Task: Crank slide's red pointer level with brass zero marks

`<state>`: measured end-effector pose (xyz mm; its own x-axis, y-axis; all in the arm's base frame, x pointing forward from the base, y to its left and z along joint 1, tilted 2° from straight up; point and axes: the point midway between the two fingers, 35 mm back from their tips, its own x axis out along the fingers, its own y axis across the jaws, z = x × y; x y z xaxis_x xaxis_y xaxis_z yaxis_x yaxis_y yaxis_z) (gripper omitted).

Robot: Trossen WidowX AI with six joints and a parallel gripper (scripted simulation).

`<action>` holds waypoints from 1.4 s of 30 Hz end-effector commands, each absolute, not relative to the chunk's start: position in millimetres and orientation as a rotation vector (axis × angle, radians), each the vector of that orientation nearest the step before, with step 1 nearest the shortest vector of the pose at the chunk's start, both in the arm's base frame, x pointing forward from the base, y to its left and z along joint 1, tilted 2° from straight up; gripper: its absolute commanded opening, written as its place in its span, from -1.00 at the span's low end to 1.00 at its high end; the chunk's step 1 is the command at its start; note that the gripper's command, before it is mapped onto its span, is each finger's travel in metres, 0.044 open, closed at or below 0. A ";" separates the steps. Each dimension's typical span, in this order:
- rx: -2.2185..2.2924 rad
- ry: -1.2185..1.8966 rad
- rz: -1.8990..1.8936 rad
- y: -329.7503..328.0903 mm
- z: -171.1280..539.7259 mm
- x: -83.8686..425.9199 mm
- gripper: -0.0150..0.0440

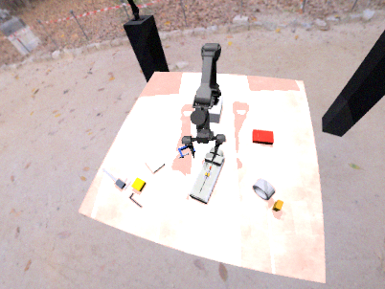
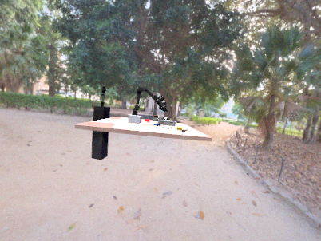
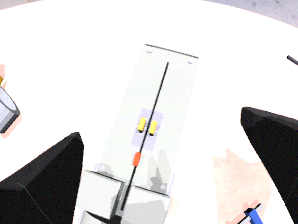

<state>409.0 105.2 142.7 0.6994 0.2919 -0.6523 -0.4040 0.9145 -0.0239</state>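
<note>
The machine is a long pale grey slide bed (image 1: 201, 189) (image 3: 172, 85) with a blocky housing (image 3: 145, 205) at its robot end. The red pointer (image 3: 137, 159) sits in the dark slot, between the housing and the two brass zero marks (image 3: 142, 124) (image 3: 153, 128). It is clearly off their level, on the housing side. The crank and its handle are not visible in the wrist view and are hidden by the arm in the top view. My gripper (image 1: 204, 157) (image 3: 164, 127) is wide open and empty, above the housing end of the machine, with its fingers to either side.
A blue bracket (image 1: 182, 155) (image 3: 255, 216) lies close to the left finger in the top view. A yellow block (image 1: 139, 185) and dark L-shaped piece (image 1: 136, 200) are farther left. A red block (image 1: 262, 137), grey ring (image 1: 258, 189) and orange block (image 1: 278, 206) are on the right.
</note>
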 end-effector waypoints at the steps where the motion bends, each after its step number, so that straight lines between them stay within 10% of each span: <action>1: -0.155 0.725 0.368 109.9 142.6 398.0 1.00; 20: 0.044 0.751 0.015 128.8 135.8 275.8 1.00; 42: 0.051 0.746 0.004 131.1 86.1 274.9 1.00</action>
<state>275.2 131.7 91.4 0.7365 0.0267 -0.6759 0.0106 0.9986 0.0510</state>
